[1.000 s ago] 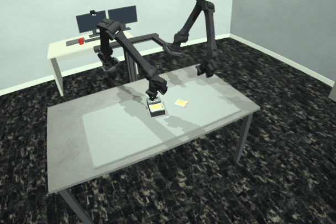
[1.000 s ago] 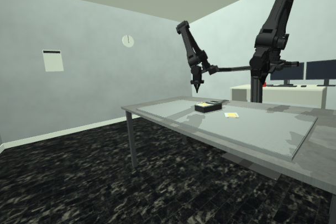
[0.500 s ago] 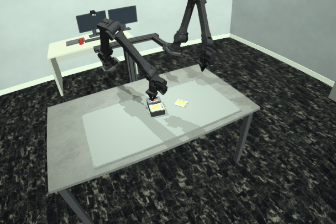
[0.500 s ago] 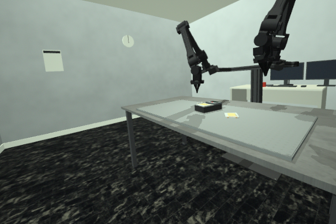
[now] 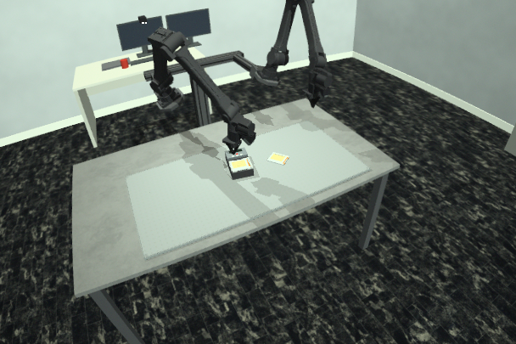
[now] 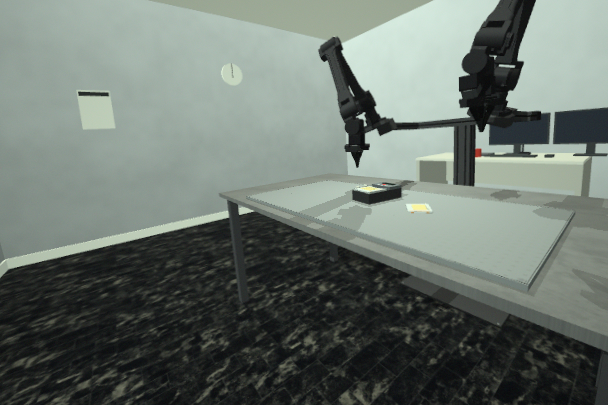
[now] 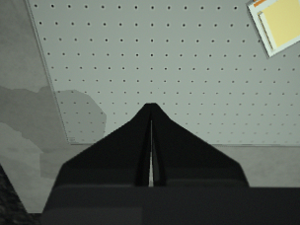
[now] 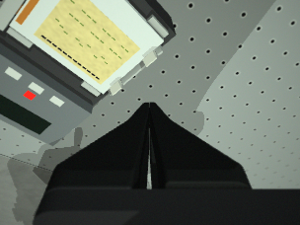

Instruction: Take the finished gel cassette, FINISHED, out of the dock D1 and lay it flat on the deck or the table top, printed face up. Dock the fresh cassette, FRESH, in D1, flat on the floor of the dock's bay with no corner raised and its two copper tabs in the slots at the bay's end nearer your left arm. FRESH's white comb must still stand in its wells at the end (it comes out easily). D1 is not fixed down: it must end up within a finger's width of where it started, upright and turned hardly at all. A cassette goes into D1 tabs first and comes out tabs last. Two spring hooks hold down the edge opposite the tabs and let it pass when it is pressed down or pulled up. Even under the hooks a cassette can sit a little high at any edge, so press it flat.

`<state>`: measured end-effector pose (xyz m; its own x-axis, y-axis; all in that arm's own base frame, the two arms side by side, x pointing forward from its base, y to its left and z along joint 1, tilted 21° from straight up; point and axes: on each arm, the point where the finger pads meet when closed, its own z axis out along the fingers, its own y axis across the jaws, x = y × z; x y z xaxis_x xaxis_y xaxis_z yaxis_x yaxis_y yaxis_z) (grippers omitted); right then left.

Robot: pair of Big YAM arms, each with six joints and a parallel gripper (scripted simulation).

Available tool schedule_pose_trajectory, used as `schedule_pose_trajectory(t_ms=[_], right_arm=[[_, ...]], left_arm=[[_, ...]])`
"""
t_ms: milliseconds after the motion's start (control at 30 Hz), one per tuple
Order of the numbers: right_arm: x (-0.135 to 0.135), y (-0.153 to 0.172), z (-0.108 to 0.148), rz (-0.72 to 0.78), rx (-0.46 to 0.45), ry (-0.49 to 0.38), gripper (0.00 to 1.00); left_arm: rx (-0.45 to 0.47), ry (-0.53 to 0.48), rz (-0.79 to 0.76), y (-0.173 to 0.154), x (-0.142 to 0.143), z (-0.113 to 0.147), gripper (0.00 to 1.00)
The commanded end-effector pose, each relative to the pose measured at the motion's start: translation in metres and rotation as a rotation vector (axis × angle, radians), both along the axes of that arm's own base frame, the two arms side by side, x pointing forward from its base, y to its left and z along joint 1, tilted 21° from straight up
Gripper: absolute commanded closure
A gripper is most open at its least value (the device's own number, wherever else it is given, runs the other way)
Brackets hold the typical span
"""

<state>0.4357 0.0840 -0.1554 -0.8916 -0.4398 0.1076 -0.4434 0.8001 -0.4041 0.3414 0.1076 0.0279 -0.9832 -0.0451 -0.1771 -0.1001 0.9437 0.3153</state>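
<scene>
In the top view, the right gripper (image 5: 233,152) (image 6: 357,165) (image 8: 149,112) is held above the panel end of the dock D1 (image 5: 243,174) (image 6: 377,196) (image 8: 79,98), its fingers closed on nothing. Below its tips, FINISHED (image 5: 240,164) (image 6: 369,189) (image 8: 89,39) is seated in the dock's bay. The left gripper (image 5: 313,105) (image 6: 481,128) (image 7: 151,112) is likewise pinched closed and unladen, well apart from both cassettes.

In the exterior view, both grippers are pointed downward in the air. The dock is seen below the right one, and FRESH (image 5: 277,158) (image 6: 419,208) (image 7: 283,25) is laid on the deck (image 5: 178,211) (image 6: 450,244) (image 7: 148,64) (image 8: 247,99) beside D1, lower than the left one.

In the left wrist view, the fingertips are brought together; FRESH is partly shown beyond them, to the upper right.

In the right wrist view, the tips are also met. FINISHED is shown beyond them to the upper left, its printed face up, with two pale spring hooks (image 8: 149,58) at the edge nearer the tips. Whether it is fully flat cannot be told.
</scene>
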Motion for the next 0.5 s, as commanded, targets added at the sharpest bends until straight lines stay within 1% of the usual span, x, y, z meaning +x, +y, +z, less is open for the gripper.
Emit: schedule_pose_trajectory(t_ms=[0, 67, 167, 233, 433, 467], right_arm=[[0.008, -0.020, 0.022, -0.096, 0.026, -0.057, 1.00], [0.007, -0.027, 0.029, -0.096, 0.026, -0.057, 1.00], [0.007, -0.031, 0.033, -0.096, 0.026, -0.057, 1.00], [0.006, -0.038, 0.040, -0.154, 0.047, -0.082, 1.00], [0.003, -0.060, 0.060, -0.163, 0.051, -0.086, 1.00], [0.002, -0.063, 0.064, -0.192, 0.061, -0.099, 1.00]], left_arm=[[0.003, -0.004, -0.015, -0.001, 0.006, 0.003, 1.00], [0.003, -0.004, -0.015, -0.001, 0.006, 0.003, 1.00], [0.003, -0.004, -0.015, -0.001, 0.006, 0.003, 1.00], [0.003, -0.004, -0.015, -0.001, 0.006, 0.003, 1.00], [0.003, -0.004, -0.015, -0.001, 0.006, 0.003, 1.00], [0.003, -0.004, -0.015, -0.001, 0.006, 0.003, 1.00]])
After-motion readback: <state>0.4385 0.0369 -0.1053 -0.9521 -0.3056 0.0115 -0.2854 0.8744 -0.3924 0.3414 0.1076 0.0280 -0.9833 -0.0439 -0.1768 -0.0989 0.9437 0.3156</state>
